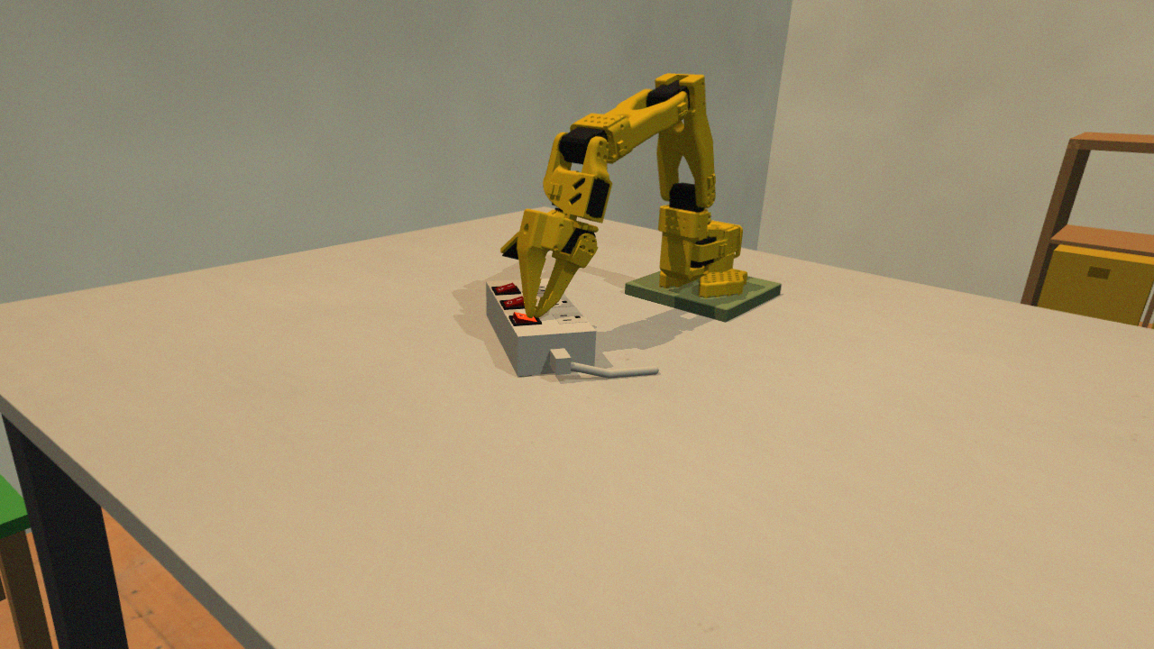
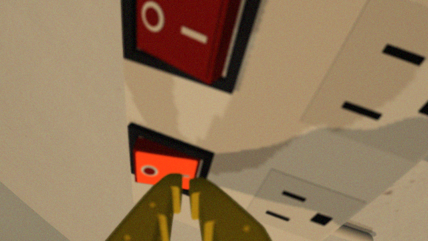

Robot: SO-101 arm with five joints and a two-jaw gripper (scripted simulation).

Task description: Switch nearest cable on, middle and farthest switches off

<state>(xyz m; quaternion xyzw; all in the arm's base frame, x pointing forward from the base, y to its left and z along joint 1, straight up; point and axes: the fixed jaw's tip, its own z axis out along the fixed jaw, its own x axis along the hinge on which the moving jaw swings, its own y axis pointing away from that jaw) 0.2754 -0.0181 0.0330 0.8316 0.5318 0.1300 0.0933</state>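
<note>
A white power strip lies right way up on the table, its grey cable leaving the near end. It has three red rocker switches in a row. The switch nearest the cable glows bright orange-red. The middle switch and the farthest switch are dark red. My gripper is shut and empty, its fingertips pressed on the lit switch's near edge.
The arm's base stands on a green plate behind the strip on the right. A wooden shelf with a yellow box stands off the table at far right. The table's front left edge drops to the floor.
</note>
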